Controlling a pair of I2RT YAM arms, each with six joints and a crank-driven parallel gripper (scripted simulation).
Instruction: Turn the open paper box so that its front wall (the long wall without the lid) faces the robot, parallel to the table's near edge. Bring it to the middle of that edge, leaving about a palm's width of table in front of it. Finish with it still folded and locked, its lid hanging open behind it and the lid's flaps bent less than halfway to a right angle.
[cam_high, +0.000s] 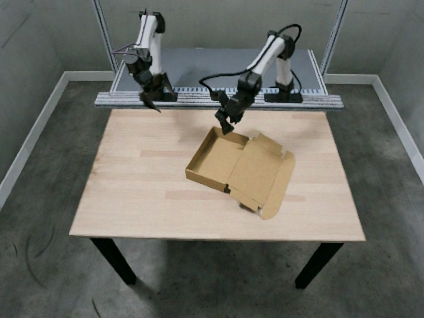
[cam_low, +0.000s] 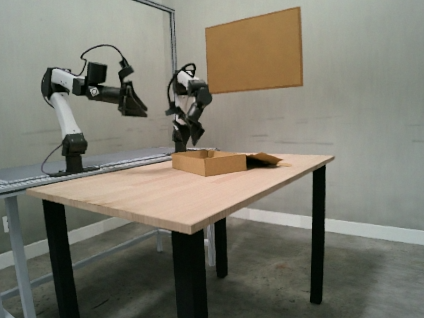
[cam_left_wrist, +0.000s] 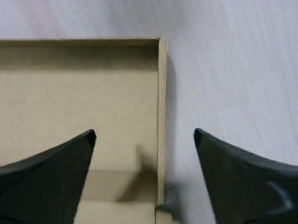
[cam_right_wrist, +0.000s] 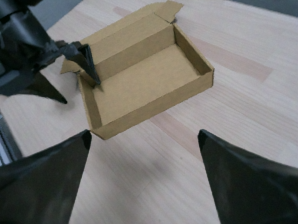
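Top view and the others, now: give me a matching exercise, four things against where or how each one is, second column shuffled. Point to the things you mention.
Things
1. left gripper (cam_high: 223, 126) (cam_low: 189, 143) (cam_left_wrist: 145, 132) (cam_right_wrist: 83, 93)
2. right gripper (cam_high: 167, 103) (cam_low: 146, 113) (cam_right_wrist: 145, 135)
3. lid (cam_high: 257, 170) (cam_low: 265, 159) (cam_left_wrist: 120, 215) (cam_right_wrist: 120, 35)
4. brown wall panel (cam_low: 254, 50)

Places and states
A. open, away from the box (cam_high: 206, 179) (cam_low: 225, 164) (cam_left_wrist: 161, 100) (cam_right_wrist: 155, 107)
B. up on the room's wall
C. open, by a corner of the box
D. folded out from one long wall of the box

Pairs: 1-C, 2-A, 3-D, 4-B
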